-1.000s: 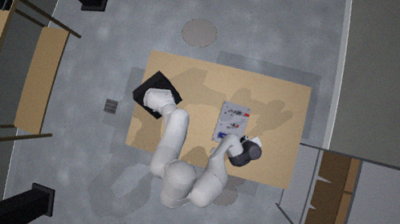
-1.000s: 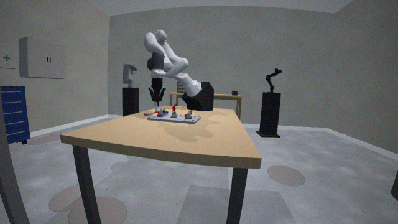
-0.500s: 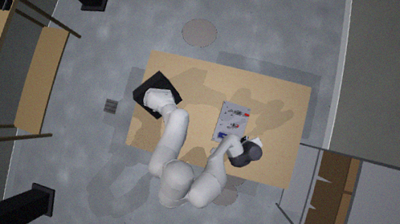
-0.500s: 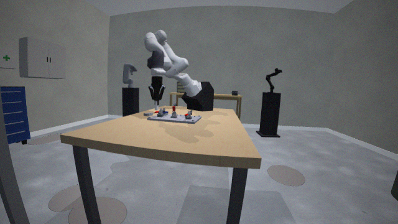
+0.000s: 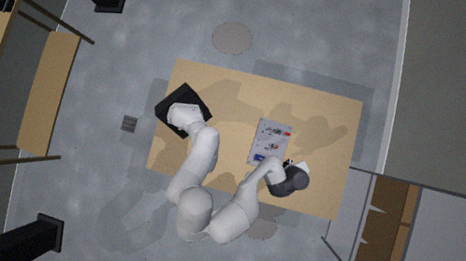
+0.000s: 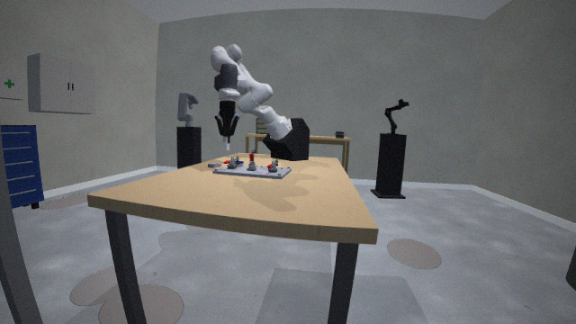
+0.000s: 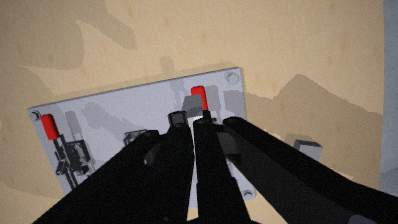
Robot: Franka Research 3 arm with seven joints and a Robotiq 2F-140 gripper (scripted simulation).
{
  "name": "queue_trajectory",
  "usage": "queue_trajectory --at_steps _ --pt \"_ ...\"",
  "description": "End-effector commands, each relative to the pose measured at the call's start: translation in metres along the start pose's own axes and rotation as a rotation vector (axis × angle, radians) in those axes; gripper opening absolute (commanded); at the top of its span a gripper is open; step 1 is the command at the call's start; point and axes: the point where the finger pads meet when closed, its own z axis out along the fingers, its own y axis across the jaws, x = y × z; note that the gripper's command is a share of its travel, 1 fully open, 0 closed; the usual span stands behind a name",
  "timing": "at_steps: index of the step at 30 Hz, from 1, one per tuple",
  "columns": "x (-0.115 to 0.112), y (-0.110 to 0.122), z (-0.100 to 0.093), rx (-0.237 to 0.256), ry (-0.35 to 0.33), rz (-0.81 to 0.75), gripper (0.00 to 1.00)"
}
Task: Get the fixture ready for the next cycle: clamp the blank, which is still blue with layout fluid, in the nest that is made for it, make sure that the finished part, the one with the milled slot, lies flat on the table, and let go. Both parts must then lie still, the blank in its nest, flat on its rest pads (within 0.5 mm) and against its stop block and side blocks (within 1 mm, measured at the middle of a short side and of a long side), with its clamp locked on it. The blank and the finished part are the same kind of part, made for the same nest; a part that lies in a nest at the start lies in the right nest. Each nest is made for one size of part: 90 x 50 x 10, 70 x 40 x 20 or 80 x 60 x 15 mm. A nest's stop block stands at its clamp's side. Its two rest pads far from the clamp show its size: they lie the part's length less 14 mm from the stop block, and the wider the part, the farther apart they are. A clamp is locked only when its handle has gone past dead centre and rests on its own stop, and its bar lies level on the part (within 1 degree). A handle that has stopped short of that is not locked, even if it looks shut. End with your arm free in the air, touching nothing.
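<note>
The jaws are pressed together with nothing between them, the two black fingers lying side by side in the wrist view. The gripper (image 6: 227, 133) hangs point-down above one end of the grey fixture plate (image 6: 252, 172), apart from it, as the exterior view shows.

From the wrist view a red clamp handle (image 7: 199, 96) stands just past the fingertips, near the plate's corner; a second red handle (image 7: 49, 126) stands at the plate's other end, with its clamp linkage beside it.

In the top view the blue blank (image 5: 260, 157) lies on the plate at the end nearest the gripper, partly hidden by the white forearm; whether it sits flat on its pads cannot be told.

A small grey block, seemingly the finished part (image 7: 307, 148), lies on the wooden surface (image 6: 288, 202) just beside the plate; its slot is not discernible. In the exterior view it appears at (image 6: 213, 165).
</note>
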Motion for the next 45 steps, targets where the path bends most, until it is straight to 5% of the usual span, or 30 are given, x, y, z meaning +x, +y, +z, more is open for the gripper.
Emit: queue_trajectory --at_steps 1,12,13,45 --pt "-0.0068 0.0025 -0.0079 -0.010 -0.022 -0.018 0.00" --pt "-0.0066 0.0024 -0.0163 -0.010 -0.022 -0.018 0.00" --pt "-0.0066 0.0024 -0.0163 -0.010 -0.022 -0.018 1.00" --pt "-0.0066 0.0024 -0.0163 -0.010 -0.022 -0.018 1.00"
